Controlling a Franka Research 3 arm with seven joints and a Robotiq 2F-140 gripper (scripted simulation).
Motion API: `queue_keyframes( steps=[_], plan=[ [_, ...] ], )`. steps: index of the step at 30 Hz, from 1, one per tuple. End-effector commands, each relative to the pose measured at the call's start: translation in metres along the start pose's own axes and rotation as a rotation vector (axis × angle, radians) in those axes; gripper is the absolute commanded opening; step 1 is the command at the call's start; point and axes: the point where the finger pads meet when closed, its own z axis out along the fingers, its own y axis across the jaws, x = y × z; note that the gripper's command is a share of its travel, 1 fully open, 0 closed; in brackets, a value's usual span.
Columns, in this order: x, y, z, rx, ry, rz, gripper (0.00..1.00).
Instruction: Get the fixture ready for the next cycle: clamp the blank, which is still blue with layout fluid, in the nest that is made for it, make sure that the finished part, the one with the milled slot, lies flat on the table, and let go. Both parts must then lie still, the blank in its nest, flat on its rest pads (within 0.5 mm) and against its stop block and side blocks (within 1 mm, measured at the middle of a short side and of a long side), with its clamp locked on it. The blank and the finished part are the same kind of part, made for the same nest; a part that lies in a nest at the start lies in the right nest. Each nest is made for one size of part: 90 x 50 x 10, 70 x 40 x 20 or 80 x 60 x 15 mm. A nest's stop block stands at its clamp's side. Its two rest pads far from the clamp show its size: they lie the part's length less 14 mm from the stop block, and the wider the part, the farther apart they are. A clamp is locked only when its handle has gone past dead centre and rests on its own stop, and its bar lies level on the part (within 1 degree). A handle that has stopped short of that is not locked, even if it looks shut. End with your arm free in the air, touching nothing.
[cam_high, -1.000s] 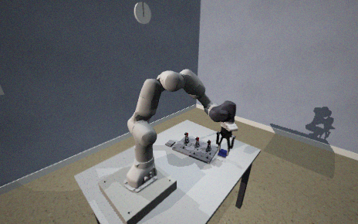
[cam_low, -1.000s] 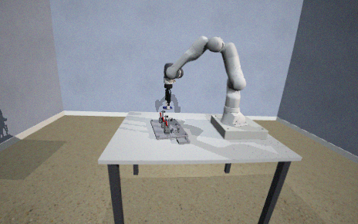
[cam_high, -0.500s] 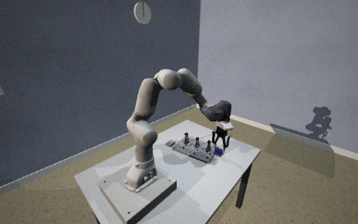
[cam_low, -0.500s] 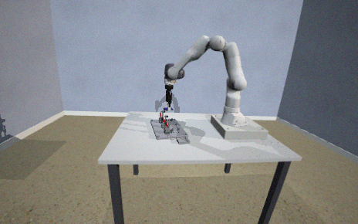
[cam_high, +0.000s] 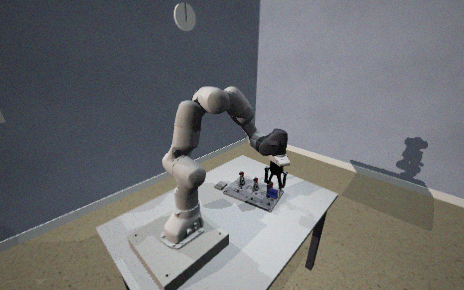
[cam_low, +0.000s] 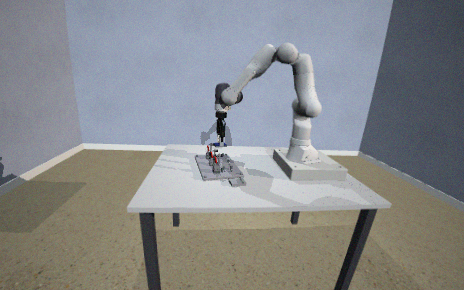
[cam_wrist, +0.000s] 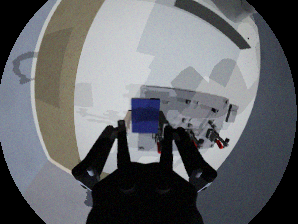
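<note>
One blue blank (cam_high: 272, 193) (cam_low: 218, 145) (cam_wrist: 145, 115) is pinched across its width by the end effector (cam_high: 274, 189) (cam_low: 221, 142) (cam_wrist: 145, 115), raised over one end of the fixture plate (cam_high: 258, 203) (cam_low: 203, 172) (cam_wrist: 195, 98). In the wrist view, its long axis points up and down, crosswise to the line between the fingertips. The grey part (cam_high: 220, 185) (cam_low: 237, 182) (cam_wrist: 231, 113) lies on the surface (cam_high: 240, 230) (cam_low: 295, 195) (cam_wrist: 110, 60), beside the plate's opposite end.
</note>
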Motion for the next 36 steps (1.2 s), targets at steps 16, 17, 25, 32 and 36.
queue_keyframes(
  steps=[16, 17, 25, 32, 36],
  plan=[
    [-0.007, 0.050, 0.002, 0.011, -0.011, 0.044, 0.00],
    [-0.007, 0.051, 0.002, 0.011, -0.011, 0.044, 0.00],
    [-0.007, 0.052, 0.002, 0.011, -0.011, 0.044, 0.00],
    [-0.007, 0.052, 0.002, 0.011, -0.011, 0.044, 0.00],
    [-0.007, 0.052, 0.002, 0.011, -0.011, 0.048, 0.00]
  ],
)
